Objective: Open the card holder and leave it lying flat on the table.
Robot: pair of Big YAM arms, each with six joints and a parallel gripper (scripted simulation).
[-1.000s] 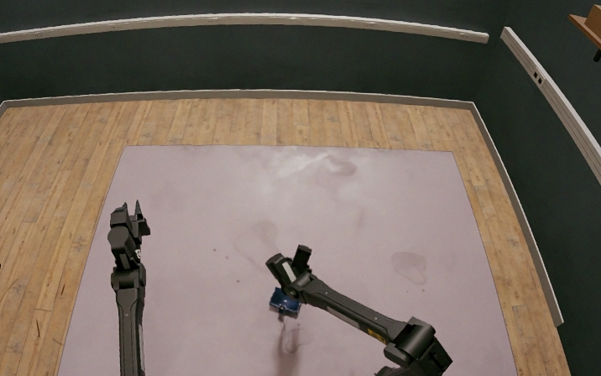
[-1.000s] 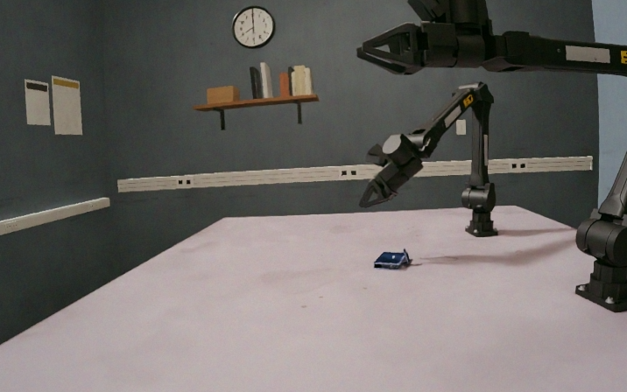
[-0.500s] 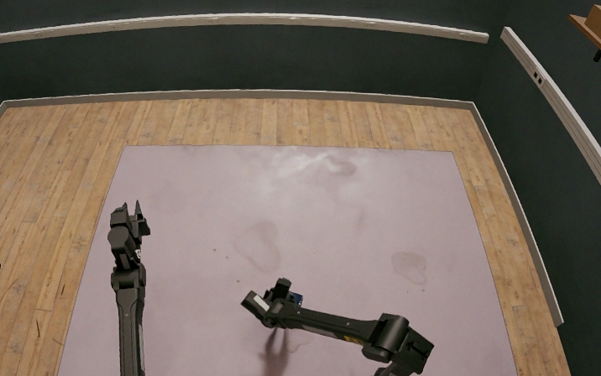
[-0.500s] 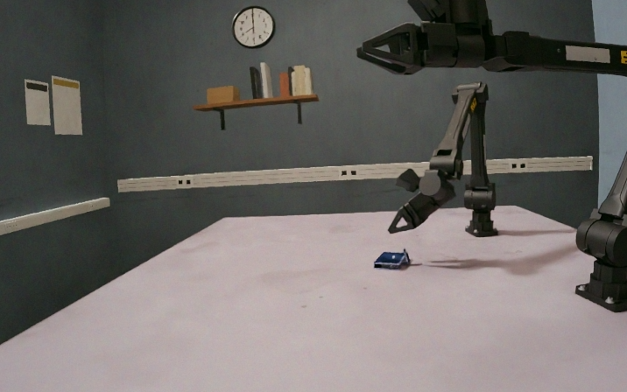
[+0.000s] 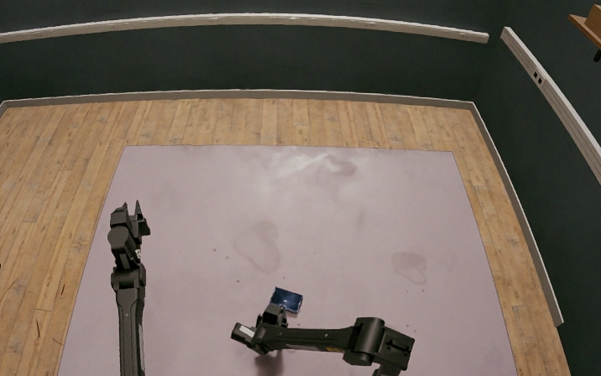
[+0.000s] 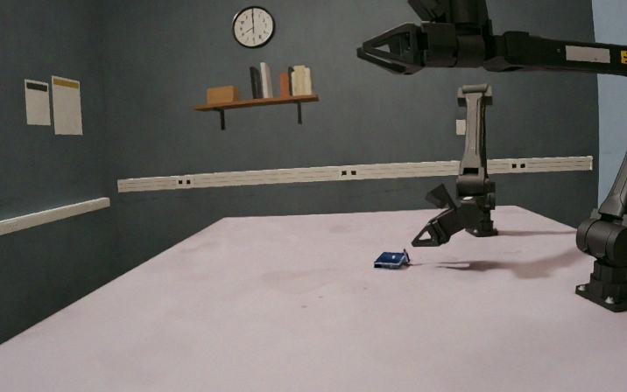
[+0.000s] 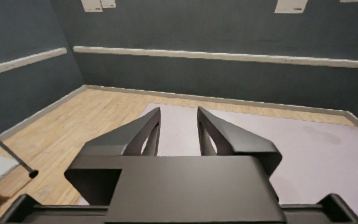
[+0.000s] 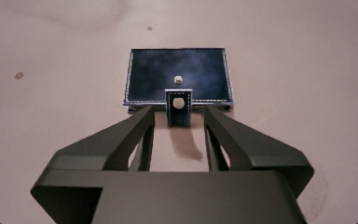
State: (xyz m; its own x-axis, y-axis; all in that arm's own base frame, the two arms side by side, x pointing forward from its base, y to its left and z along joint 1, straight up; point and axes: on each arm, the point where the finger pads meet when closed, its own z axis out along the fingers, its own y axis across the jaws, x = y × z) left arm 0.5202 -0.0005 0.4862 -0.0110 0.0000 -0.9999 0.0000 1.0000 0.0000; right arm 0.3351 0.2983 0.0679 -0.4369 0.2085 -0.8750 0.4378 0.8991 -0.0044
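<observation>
The blue card holder (image 5: 287, 300) lies closed on the mauve table top, near the front middle. It also shows in the exterior view (image 6: 391, 259). In the right wrist view the holder (image 8: 178, 82) has a white snap stud, and its strap tab (image 8: 178, 106) sticks out toward me. My right gripper (image 8: 179, 111) is open, low over the table, with its fingertips on either side of the strap tab and not touching it. The right gripper also shows in the top and exterior views (image 5: 279, 310) (image 6: 421, 239). My left gripper (image 5: 131, 211) (image 7: 178, 112) is open, empty and held high, far from the holder.
The table top (image 5: 283, 248) ends at a wooden floor on all sides. The right arm's base (image 5: 381, 346) stands at the front edge, the left arm (image 5: 128, 284) at the front left. A wall shelf (image 6: 257, 99) and a clock are far behind.
</observation>
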